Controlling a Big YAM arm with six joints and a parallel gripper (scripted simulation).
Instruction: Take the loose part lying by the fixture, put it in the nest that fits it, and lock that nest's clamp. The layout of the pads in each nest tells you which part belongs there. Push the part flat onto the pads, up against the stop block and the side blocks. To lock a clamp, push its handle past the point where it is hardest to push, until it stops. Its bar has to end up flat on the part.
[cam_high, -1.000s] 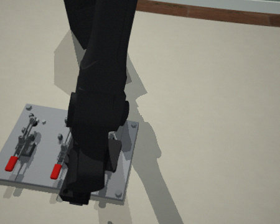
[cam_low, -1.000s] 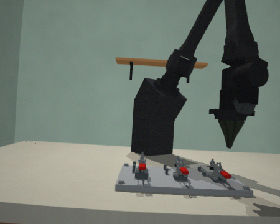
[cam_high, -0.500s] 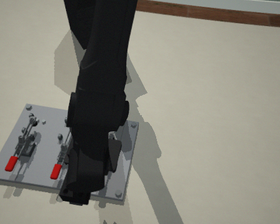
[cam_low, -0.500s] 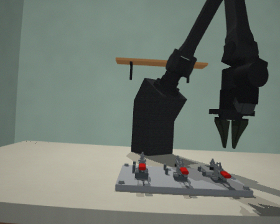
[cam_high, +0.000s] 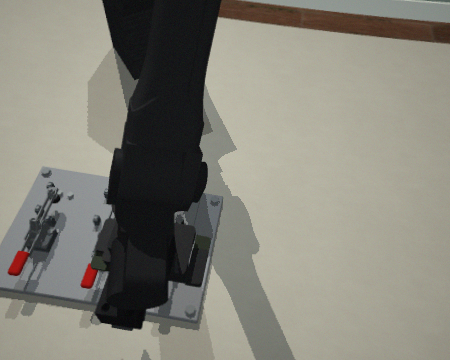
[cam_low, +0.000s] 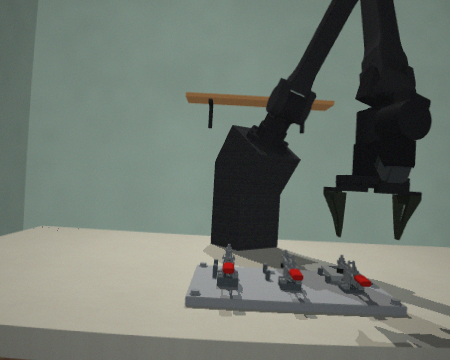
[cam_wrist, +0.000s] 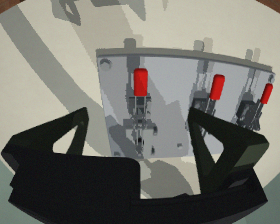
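Nearest, we record the black parallel gripper (cam_low: 371, 212) spread wide and empty, hanging well above the grey metal fixture plate (cam_low: 260, 299) with its three red-handled toggle clamps (cam_low: 228, 268). We judge the task barely begun: no part seated, no clamp visibly locked. We cannot find the loose part; the arm hides part of the plate from above.

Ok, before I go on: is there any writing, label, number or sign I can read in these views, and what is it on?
None: no view shows any readable text.
Grey fixture plate: no writing or numbers.
Red clamp handles: plain red, no marking.
Black arm and open gripper: no brand or label; one pale streak on a joint looks like glare, not lettering.
Wooden shelf on the wall: bare.
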